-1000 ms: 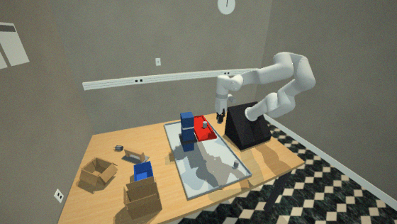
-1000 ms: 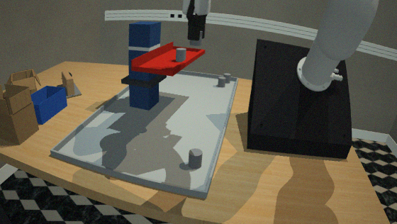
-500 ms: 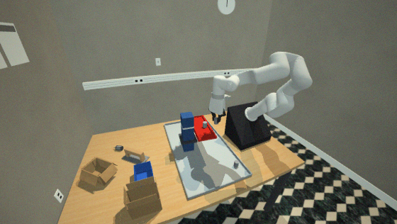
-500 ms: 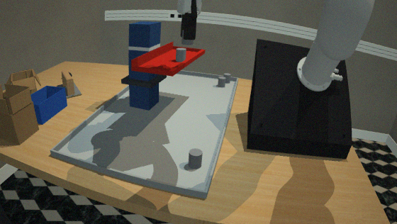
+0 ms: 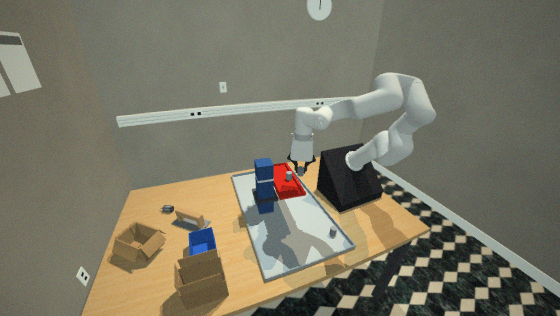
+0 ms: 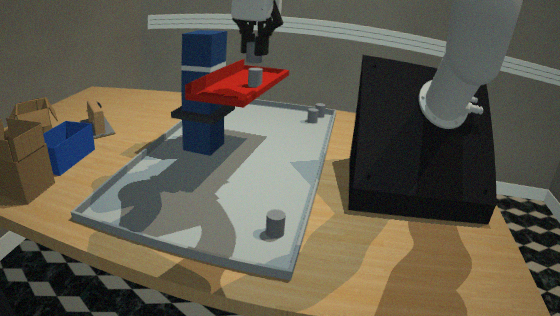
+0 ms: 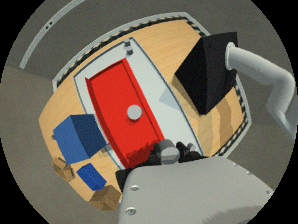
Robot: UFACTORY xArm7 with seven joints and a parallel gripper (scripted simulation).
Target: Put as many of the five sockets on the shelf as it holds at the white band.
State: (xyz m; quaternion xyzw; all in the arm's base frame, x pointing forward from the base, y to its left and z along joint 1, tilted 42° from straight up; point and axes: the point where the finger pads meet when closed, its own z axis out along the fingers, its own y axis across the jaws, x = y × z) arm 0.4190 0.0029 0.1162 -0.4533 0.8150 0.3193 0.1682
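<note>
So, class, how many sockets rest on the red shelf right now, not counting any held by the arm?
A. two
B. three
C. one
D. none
C: a single grey socket stands on the red shelf; the jaws hold another above it.

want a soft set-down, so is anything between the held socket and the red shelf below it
Nothing visible. The gripper, shut on a socket, hangs over bare red shelf floor behind the one socket on the shelf.
</note>
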